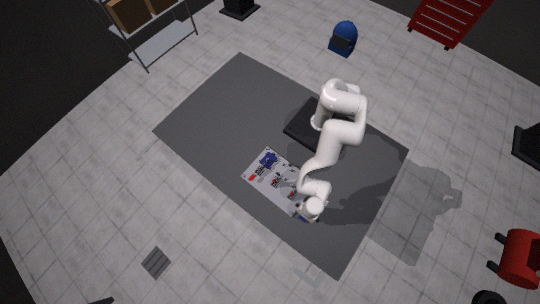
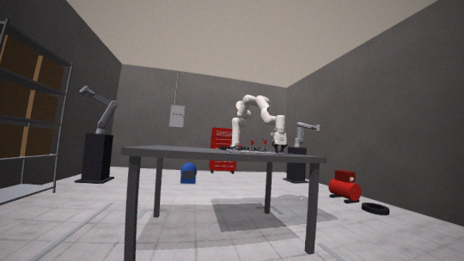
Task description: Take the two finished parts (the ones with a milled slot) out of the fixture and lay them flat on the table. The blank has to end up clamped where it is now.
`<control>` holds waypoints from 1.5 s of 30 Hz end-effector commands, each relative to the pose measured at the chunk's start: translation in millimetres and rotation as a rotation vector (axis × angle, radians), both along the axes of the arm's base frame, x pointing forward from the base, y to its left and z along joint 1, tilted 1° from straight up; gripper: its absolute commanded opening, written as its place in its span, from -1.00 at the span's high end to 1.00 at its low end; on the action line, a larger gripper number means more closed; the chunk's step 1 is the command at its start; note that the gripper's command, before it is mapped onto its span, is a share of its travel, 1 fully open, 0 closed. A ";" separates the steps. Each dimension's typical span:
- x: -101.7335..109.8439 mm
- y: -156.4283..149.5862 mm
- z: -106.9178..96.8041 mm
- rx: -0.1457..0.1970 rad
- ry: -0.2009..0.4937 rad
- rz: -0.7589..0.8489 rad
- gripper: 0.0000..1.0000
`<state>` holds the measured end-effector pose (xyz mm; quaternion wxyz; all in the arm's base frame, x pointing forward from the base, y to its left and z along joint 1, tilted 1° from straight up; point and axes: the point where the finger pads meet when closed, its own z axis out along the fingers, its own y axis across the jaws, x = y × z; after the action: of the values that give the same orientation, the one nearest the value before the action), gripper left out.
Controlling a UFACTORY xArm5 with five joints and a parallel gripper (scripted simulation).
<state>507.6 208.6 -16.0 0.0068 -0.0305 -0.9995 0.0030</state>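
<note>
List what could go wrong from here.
1. The pincer is shut on a blue part at the fixture plate's end near the table edge; a slip could drop it to the floor.
2. The red clamp handles stand close by the arm; swinging low might bump them.
</note>
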 end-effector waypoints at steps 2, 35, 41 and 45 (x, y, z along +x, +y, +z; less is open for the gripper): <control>1.7 0.7 -0.3 0.002 -0.004 0.000 1.00; 1.7 0.7 -2.8 0.002 -0.004 0.000 -0.38; 1.7 0.7 -2.9 0.002 -0.004 0.000 -0.38; 1.6 0.7 -2.9 0.002 -0.004 0.000 -0.38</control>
<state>507.7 208.7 -20.6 0.0067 -0.0305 -0.9995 0.0030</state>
